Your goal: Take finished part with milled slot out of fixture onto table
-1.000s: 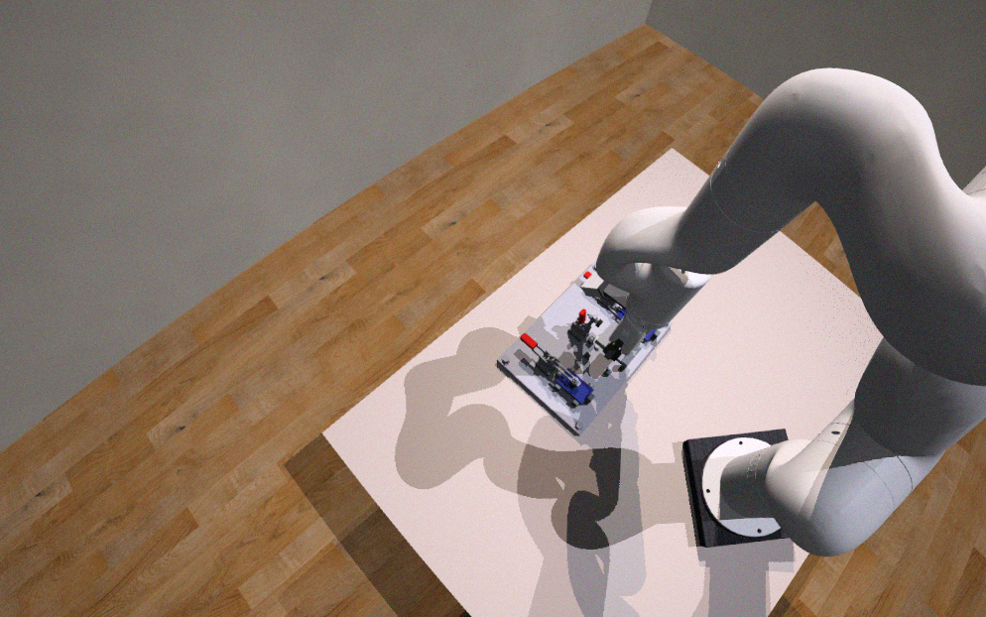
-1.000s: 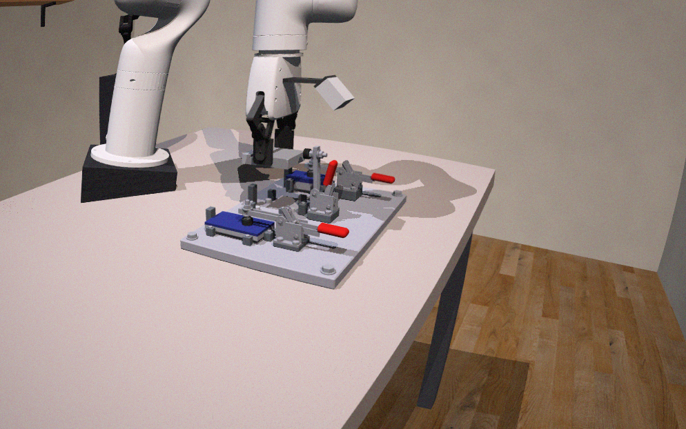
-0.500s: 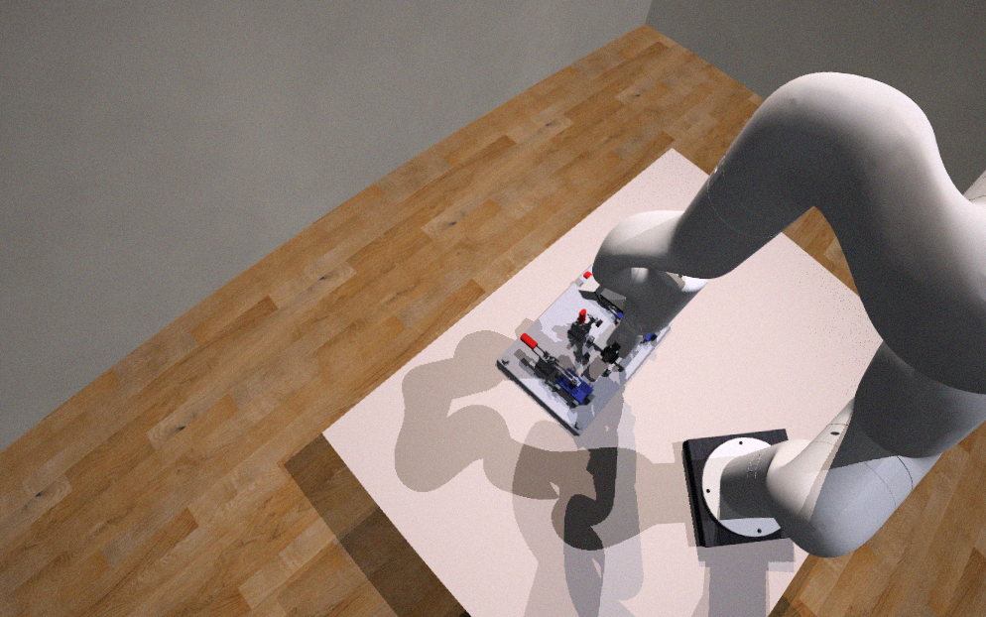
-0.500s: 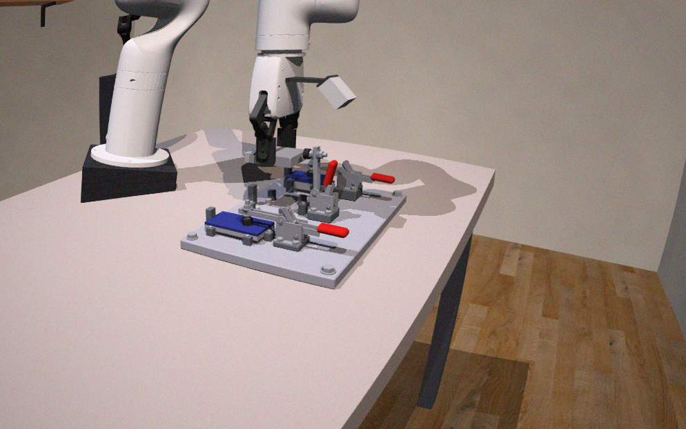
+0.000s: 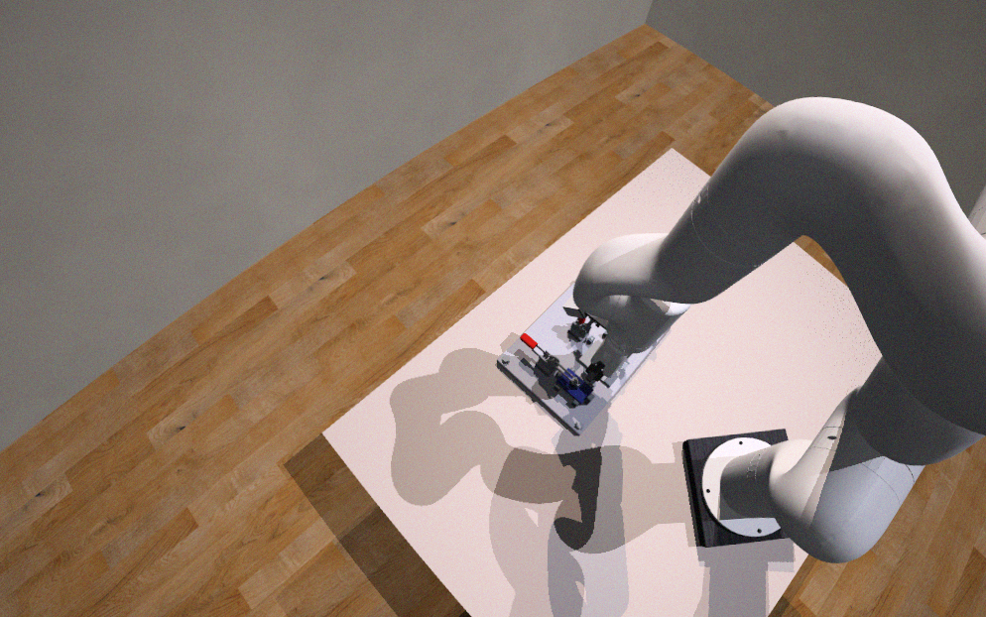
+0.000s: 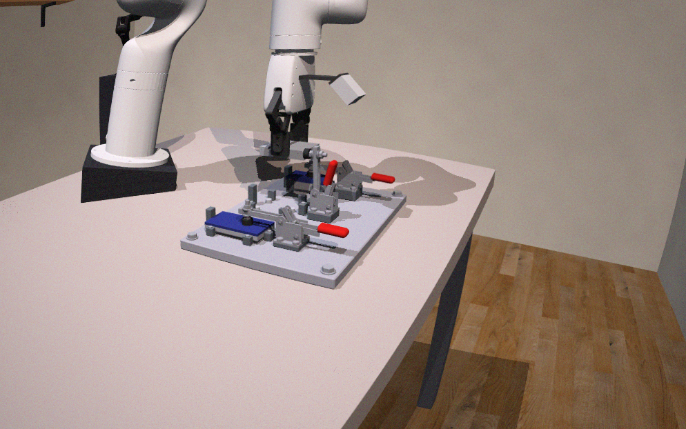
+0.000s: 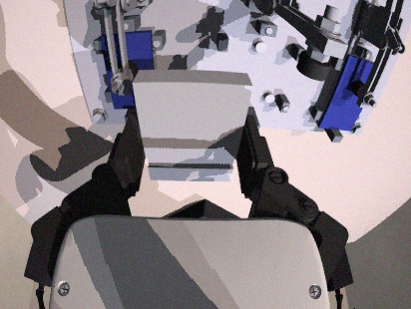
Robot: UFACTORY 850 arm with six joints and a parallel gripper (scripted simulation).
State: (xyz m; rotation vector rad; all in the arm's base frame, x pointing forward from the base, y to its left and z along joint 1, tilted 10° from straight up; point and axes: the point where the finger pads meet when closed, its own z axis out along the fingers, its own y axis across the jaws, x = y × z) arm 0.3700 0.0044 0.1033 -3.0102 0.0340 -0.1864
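No readable text, label, brand, number or sign shows on anything in these views

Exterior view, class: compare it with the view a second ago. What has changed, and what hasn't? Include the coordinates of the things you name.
The hand [image 5: 607, 356] [image 6: 289, 144] [image 7: 191, 131] has moved rightward and slightly up in the picture, carrying the finished part [image 6: 298, 147] [image 7: 192, 110]. Nothing was newly grasped or let go. The blue blanks [image 5: 574, 385] [image 6: 238, 222] [image 6: 307, 176] [image 7: 142, 45] [image 7: 344, 100] and raised clamp [image 5: 579, 330] [image 6: 316, 172] [image 7: 326, 45] look unchanged.
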